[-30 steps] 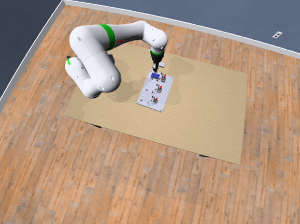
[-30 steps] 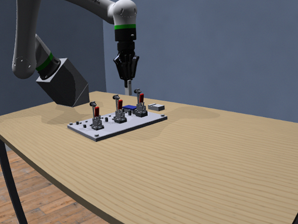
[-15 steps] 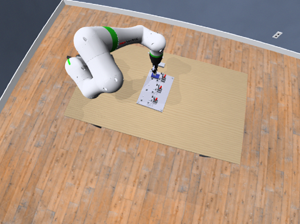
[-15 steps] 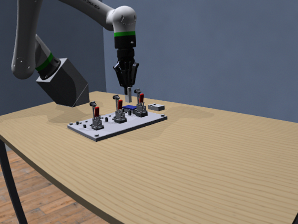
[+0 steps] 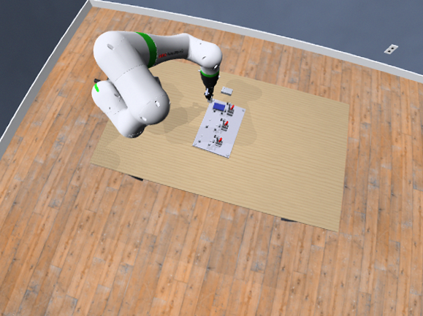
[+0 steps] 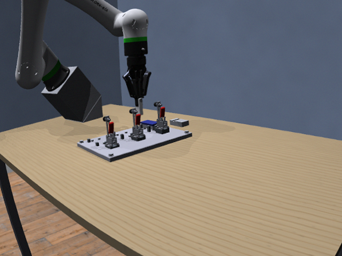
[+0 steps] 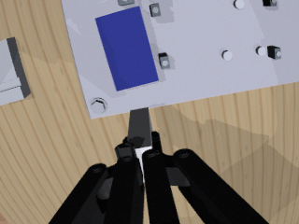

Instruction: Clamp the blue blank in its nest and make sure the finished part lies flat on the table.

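Note:
The blue blank (image 5: pixel 218 106) (image 6: pixel 148 122) (image 7: pixel 127 49) lies in the end nest of the fixture plate (image 5: pixel 234 135) (image 6: pixel 124 149) (image 7: pixel 196 84). Exact contact with its pads and blocks cannot be told. That nest's clamp (image 5: pixel 230 110) (image 6: pixel 162 125) is open, its bar upright, its red handle raised. The finished part (image 5: pixel 226 90) (image 6: pixel 179 122) (image 7: pixel 8 75), grey with a slot, lies flat on the table beside the plate. My gripper (image 5: pixel 209 100) (image 6: pixel 139 109) (image 7: pixel 142 122) is shut and empty, pointing down, just off the plate's edge by the blank's end away from the clamp.
Two more clamps stand open on the plate, the middle one (image 5: pixel 224 125) (image 6: pixel 137 133) and the far-end one (image 5: pixel 218 142) (image 6: pixel 111 140). Their nests hold no part; small pads and blocks stand there. A corner bolt (image 7: pixel 98 105) sits near the blank.

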You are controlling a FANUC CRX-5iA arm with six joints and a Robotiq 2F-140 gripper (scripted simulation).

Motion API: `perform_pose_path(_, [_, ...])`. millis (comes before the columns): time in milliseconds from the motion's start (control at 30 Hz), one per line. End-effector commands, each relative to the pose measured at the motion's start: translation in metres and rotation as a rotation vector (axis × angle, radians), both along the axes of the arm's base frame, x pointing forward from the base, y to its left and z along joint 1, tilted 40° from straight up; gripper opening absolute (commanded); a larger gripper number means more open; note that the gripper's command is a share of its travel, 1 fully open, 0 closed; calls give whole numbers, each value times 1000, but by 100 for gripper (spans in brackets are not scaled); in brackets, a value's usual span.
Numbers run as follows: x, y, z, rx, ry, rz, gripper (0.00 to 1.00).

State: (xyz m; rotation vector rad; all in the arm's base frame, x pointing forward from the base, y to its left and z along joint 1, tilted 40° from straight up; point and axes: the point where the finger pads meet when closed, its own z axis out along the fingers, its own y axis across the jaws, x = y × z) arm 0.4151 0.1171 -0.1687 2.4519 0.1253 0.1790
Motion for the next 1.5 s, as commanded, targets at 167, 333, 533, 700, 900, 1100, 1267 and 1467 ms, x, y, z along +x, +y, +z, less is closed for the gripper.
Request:
perform_pose_path(167, [-8,0,-1,1,-1,0,0])
perform_pose_path(333, [-7,-3,-5,1,-1,0,0])
perform_pose_path(533, [-4,-16,-21,1,-1,0,0])
perform_pose_path(700, [-2,-21,-28,1,-1,0,0])
perform_pose_path(900, [-2,-22,-28,1,-1,0,0])
perform_pose_path(1100, [-2,-22,-28,1,-1,0,0])
perform_pose_path(1267, [-2,-22,-28,1,-1,0,0])
perform_pose_path(1467, [-2,-23,-30,1,-1,0,0])
